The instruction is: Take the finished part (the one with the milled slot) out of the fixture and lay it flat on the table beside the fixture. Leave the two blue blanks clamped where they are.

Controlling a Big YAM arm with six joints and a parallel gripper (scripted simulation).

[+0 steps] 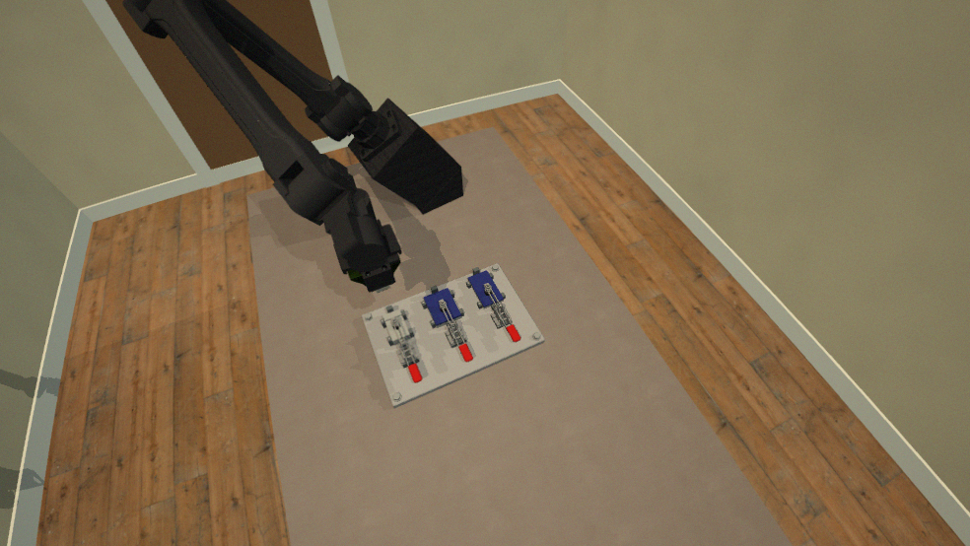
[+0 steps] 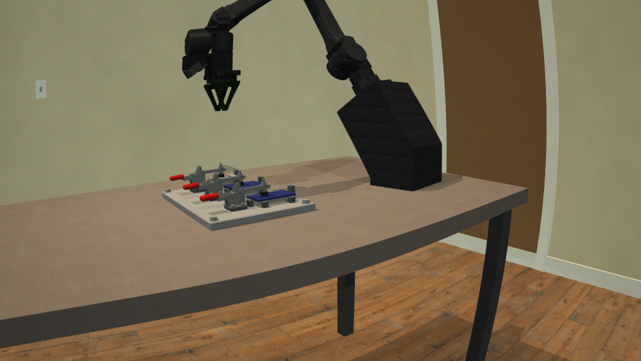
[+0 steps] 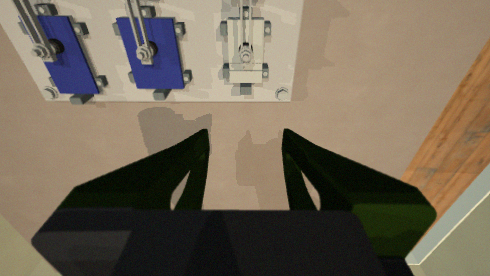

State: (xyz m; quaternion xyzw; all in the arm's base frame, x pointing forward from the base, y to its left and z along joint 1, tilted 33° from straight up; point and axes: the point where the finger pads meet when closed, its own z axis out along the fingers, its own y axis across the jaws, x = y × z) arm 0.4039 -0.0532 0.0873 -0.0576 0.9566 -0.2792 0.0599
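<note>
Well below the empty, half-open gripper (image 2: 221,106), the clamped finished part (image 3: 244,42).

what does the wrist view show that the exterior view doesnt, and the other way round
Only the wrist view looks down between the open, empty gripper fingers at the pale finished part.

Only the exterior view shows the gripper high above the fixture, the red clamp handles and the table legs.

Both show two blue blanks clamped on the fixture plate.

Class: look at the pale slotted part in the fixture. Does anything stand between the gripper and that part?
Yes. A toggle clamp lies across the finished part, its bar pressing on top. The gripper, fingers apart and empty, hangs high above the fixture.
</note>
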